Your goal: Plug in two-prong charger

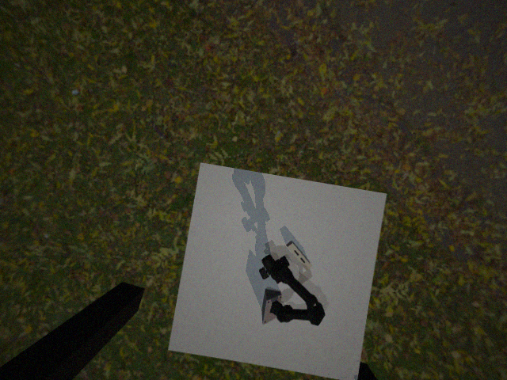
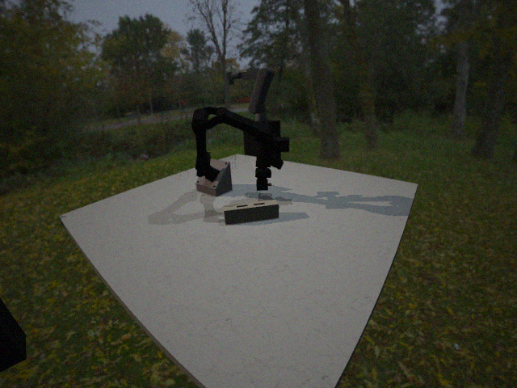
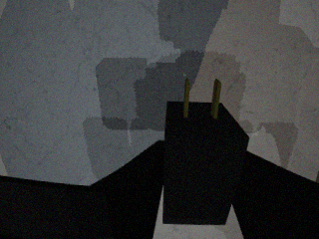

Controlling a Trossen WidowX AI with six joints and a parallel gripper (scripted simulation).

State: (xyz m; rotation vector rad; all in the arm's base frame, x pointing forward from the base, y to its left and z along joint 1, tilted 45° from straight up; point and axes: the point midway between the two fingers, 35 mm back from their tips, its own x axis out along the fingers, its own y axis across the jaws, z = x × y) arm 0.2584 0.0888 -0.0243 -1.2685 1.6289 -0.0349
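Black charger [image 3: 199, 166] clamped between pincer [image 3: 199, 193] fingers, prongs pointing away

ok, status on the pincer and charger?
Pincer shut on the charger, prongs pointing away from the wrist. Charger not yet at the power strip. Nothing seen in the way.

Outdoor park at dusk: leaf-strewn grass [image 2: 438, 292], trees [image 2: 321, 62], a white board [image 2: 250, 292].
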